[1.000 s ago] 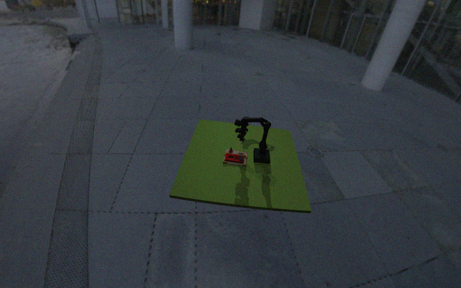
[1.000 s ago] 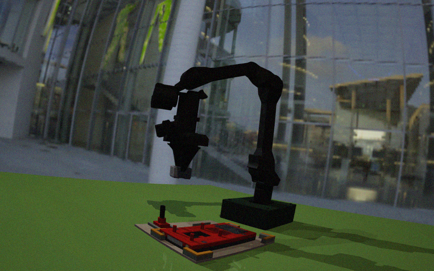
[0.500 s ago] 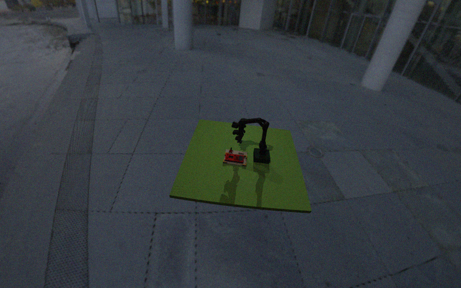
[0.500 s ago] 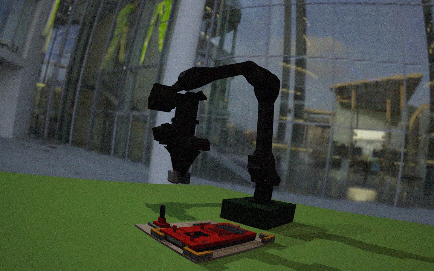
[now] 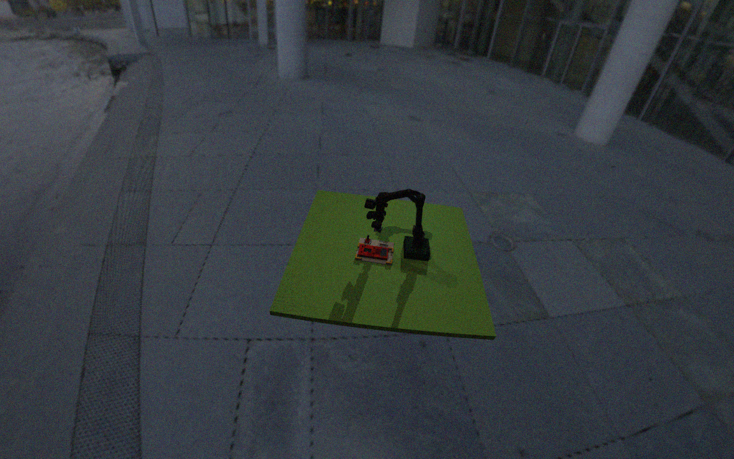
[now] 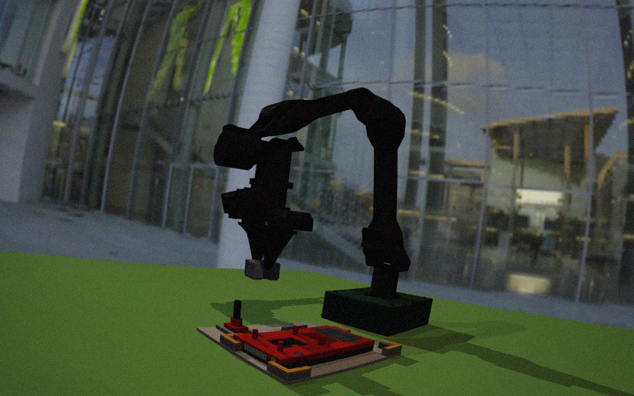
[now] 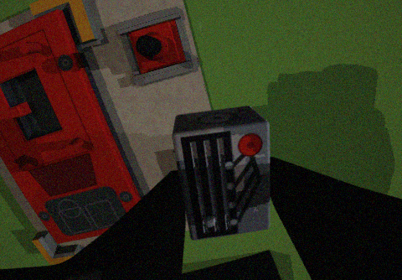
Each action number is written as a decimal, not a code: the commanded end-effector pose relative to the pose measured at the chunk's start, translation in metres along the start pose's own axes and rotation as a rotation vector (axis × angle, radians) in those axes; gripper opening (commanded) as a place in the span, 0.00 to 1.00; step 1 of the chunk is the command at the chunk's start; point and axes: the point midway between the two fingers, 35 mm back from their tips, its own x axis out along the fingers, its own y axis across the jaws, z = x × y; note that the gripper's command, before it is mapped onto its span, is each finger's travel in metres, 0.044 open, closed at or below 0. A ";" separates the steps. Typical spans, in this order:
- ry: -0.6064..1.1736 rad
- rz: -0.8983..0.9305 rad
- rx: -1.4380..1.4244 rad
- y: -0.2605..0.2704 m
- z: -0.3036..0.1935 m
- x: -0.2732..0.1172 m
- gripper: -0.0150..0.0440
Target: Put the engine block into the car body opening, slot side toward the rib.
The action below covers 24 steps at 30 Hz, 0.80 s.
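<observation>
My gripper point(image 6: 265, 268) point(image 7: 223, 173) is shut on the grey engine block point(image 6: 253, 269) point(image 7: 209, 179), which shows dark ribbed grooves and a red round cap in the wrist view. The block hangs in the air, above and behind the board. The red car body point(image 5: 374, 255) point(image 6: 339, 347) point(image 7: 106, 146) lies flat on the board, left of the block in the wrist view. Its dark opening point(image 6: 284, 341) point(image 7: 45, 118) is empty, with a small red rib reaching in from one side. The block's slot cannot be made out.
The beige board point(image 6: 336, 365) point(image 7: 142, 116) has orange-topped corner brackets point(image 6: 289, 370) point(image 7: 85, 18). A red part with an upright black post point(image 6: 236, 309) point(image 7: 148, 46) stands in a grey holder beside the car body. Short red pegs rise from the body. The arm's base point(image 5: 416, 248) point(image 6: 376, 311) is to the right.
</observation>
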 end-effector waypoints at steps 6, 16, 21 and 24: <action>-0.010 0.011 -0.042 0.026 0.012 0.007 0.25; -0.012 0.010 -0.070 0.053 0.020 0.017 0.25; -0.013 0.010 -0.083 0.068 0.023 0.022 0.25; -0.013 0.010 -0.092 0.077 0.025 0.025 0.25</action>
